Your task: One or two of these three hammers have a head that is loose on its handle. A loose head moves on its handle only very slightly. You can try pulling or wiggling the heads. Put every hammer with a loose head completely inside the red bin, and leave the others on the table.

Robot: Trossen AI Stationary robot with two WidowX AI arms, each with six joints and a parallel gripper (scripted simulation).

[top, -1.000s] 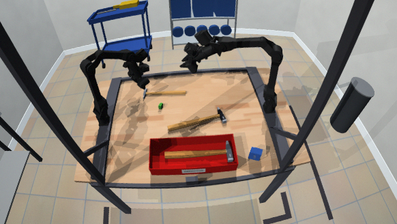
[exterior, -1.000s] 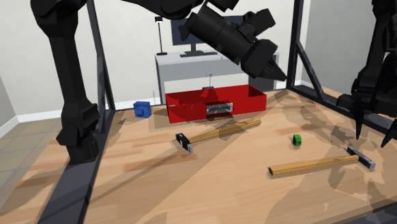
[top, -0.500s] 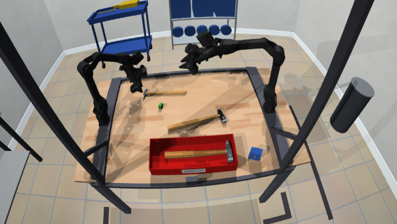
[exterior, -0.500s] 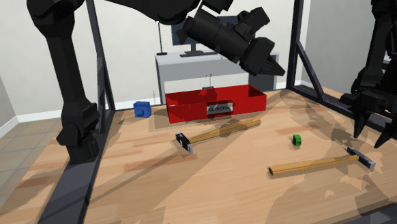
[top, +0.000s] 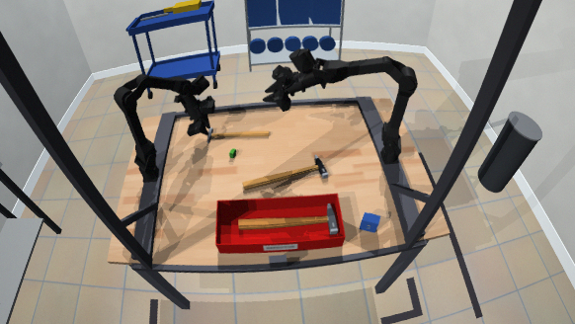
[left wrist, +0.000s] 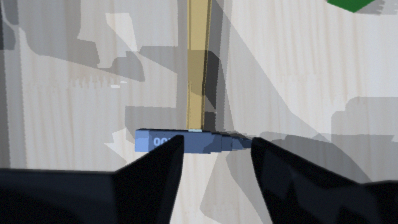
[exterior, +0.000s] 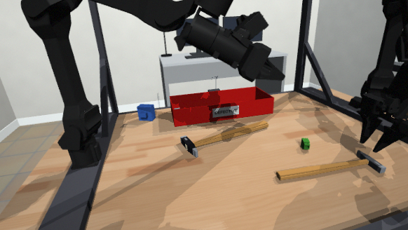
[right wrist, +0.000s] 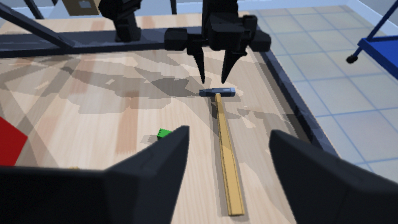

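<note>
I'm looking at a workshop-like room: wooden workbench (top: 346,123) (exterior: 224,189) (right wrist: 90,100), hammers, blue tool cart (top: 170,20), tiled floor.

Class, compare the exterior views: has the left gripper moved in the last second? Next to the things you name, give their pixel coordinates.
Yes. The left gripper (top: 205,132) (exterior: 369,146) (left wrist: 217,143) (right wrist: 212,83) has shifted leftward in that view, closer to the unmoved green block (top: 232,153) (exterior: 305,144) (left wrist: 353,4) (right wrist: 164,133).
</note>
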